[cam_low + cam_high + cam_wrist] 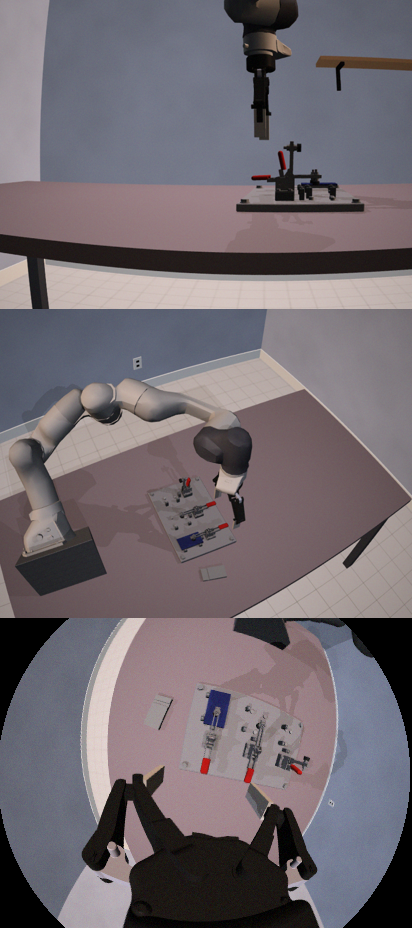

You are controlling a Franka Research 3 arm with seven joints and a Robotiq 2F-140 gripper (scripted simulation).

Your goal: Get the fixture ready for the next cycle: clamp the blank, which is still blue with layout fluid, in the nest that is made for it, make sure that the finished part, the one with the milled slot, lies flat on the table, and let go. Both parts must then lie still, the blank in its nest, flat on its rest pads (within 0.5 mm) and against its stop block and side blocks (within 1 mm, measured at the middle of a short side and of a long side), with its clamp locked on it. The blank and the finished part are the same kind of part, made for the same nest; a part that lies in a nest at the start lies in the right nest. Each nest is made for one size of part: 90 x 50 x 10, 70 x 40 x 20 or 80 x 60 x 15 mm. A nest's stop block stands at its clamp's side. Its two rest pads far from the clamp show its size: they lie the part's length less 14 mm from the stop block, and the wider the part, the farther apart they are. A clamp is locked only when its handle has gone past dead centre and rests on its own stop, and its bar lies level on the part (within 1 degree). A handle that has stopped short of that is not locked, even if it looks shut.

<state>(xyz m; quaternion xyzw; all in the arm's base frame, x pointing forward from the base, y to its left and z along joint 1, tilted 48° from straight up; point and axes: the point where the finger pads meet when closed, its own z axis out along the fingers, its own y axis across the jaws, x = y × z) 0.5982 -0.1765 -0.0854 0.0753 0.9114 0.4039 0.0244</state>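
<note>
The blue blank (pixel 187 541) lies in the nearest nest of the grey fixture plate (pixel 191 518), and it also shows in the wrist view (pixel 217 708). That nest's clamp (pixel 209 533) has its bar down on the blank and its red handle (pixel 222 526) lying flat. The grey finished part (pixel 213 572) with its slot lies flat on the table in front of the plate. My gripper (pixel 237 522) is open and empty, high above the table beside the plate's right edge, seen also in the side view (pixel 261 131) and the wrist view (pixel 207 789).
The middle clamp (pixel 198 511) lies down with its red handle (pixel 210 504) flat over an empty nest. The far clamp (pixel 186 488) stands open with its handle (pixel 282 160) raised. A wooden shelf (pixel 363 63) hangs on the wall.
</note>
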